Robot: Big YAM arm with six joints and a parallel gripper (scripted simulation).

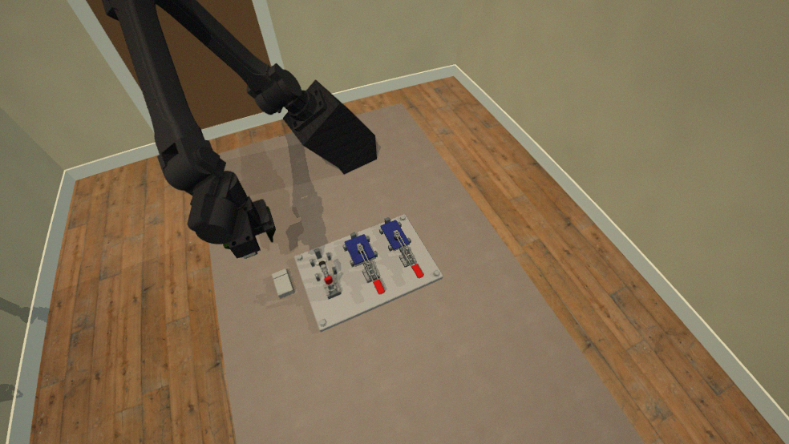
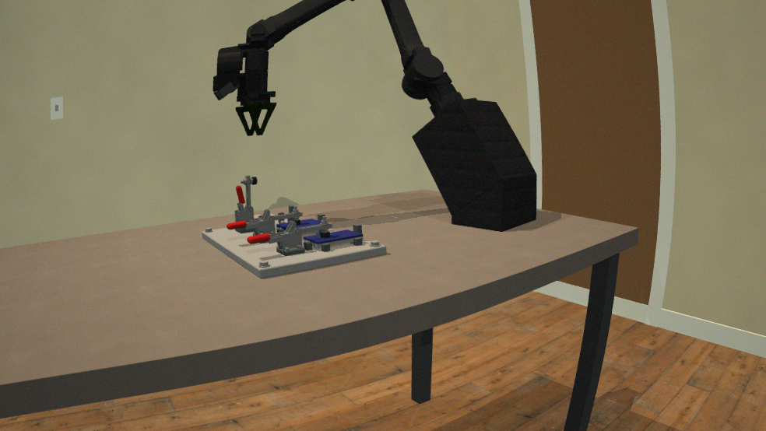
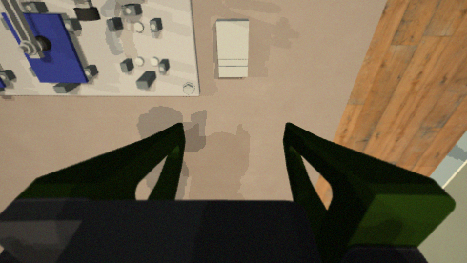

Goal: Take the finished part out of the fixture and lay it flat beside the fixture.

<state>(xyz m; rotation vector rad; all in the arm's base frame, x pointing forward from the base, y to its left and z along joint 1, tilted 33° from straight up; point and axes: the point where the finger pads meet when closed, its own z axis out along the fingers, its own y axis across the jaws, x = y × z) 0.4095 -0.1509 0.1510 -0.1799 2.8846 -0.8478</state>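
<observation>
A: The gripper hangs high over the counter, jaws partly apart, nothing between them. The wrist view shows only bare surface in the gap.

B: And the slotted part?

A: The pale part lies flat on the counter, just beside the fixture plate, apart from its edge. That station's clamp stands upright and its seat is vacant.

B: The blanks?

A: Both blue blanks sit under their closed clamps with red handles down. By my reading the job looks done; only moving the arm away is left.

B: Room?

A: The part rests near the counter's side edge, with floor showing just beyond it. There's plenty of open air above the raised clamp handle.
</observation>
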